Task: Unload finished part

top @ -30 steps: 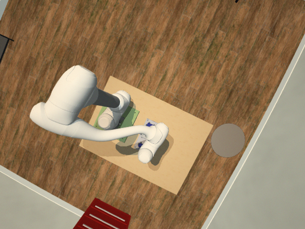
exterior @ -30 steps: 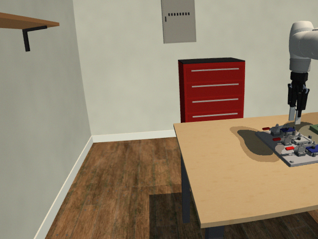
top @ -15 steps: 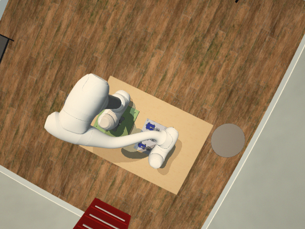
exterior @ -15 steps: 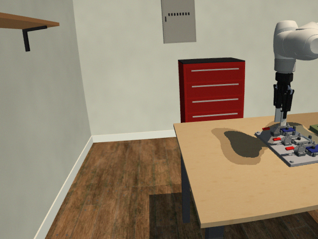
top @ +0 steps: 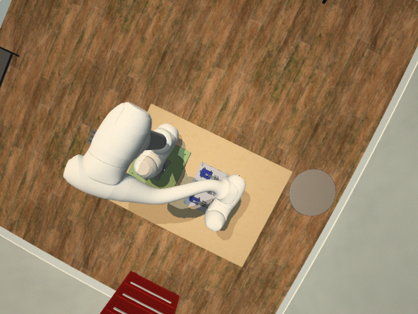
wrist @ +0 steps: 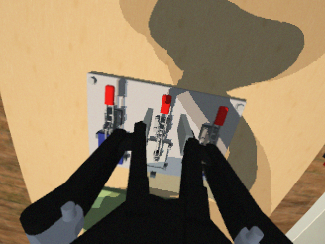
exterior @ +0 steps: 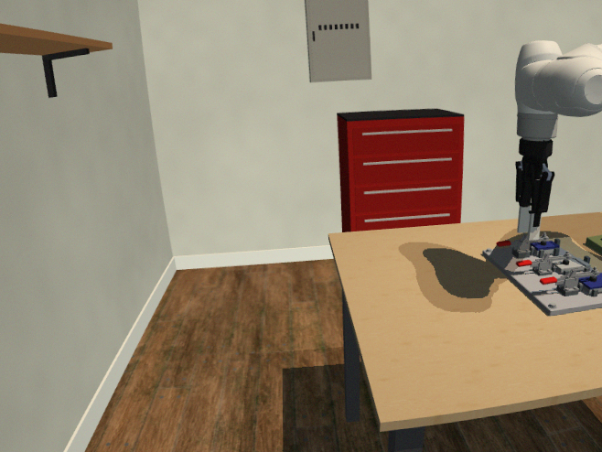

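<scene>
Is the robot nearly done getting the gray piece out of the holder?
Not yet. Nothing looks done: the gray piece sits in the holder between the two blue pieces, by the middle clamp. Right now the pincer hangs low over the holder, open and holding nothing. Left to do: take the gray piece out, lay it flat on the table, let go, and leave the blue ones clamped.

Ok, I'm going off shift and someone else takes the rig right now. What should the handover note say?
Gripper: partly open, holding nothing, hanging low over the fixture with its fingers either side of the middle clamp.
Finished part: in the middle nest, not lifted.
Blue blanks: in the outer nests.
Done: approach only.
Left: free and grip the part, lay it flat on the table, release.
</scene>
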You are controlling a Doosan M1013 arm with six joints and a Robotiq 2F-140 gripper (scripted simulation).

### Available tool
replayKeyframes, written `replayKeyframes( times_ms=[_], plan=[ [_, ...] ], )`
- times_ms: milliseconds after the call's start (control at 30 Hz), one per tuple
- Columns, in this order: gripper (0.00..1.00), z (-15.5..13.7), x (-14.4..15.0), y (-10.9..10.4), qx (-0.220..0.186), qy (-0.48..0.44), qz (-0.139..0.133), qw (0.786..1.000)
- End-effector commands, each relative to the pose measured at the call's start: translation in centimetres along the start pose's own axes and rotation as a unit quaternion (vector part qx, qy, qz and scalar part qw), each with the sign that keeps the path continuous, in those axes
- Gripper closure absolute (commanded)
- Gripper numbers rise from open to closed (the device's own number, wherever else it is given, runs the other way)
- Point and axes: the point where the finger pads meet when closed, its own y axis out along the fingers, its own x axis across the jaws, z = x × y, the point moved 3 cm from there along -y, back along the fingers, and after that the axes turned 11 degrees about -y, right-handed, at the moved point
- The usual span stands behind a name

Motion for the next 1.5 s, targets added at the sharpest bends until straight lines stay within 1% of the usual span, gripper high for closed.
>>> replayKeyframes(
  times_ms=[0, 67, 133, 467, 633, 900, 1467],
  plan=[
    [0.72, 0.0, 0.0, 0.5, 0.000, 0.000, 0.000, 1.000],
    [0.72, 0.0, 0.0, 1.0, 0.000, 0.000, 0.000, 1.000],
    [0.72, 0.0, 0.0, 1.0, 0.000, 0.000, 0.000, 1.000],
    [0.72, 0.0, 0.0, 4.2, 0.000, 0.000, 0.000, 1.000],
    [0.72, 0.0, 0.0, 5.3, 0.000, 0.000, 0.000, 1.000],
    [0.72, 0.0, 0.0, 5.9, 0.000, 0.000, 0.000, 1.000],
    [0.72, 0.0, 0.0, 5.9, 0.000, 0.000, 0.000, 1.000]
  ],
)
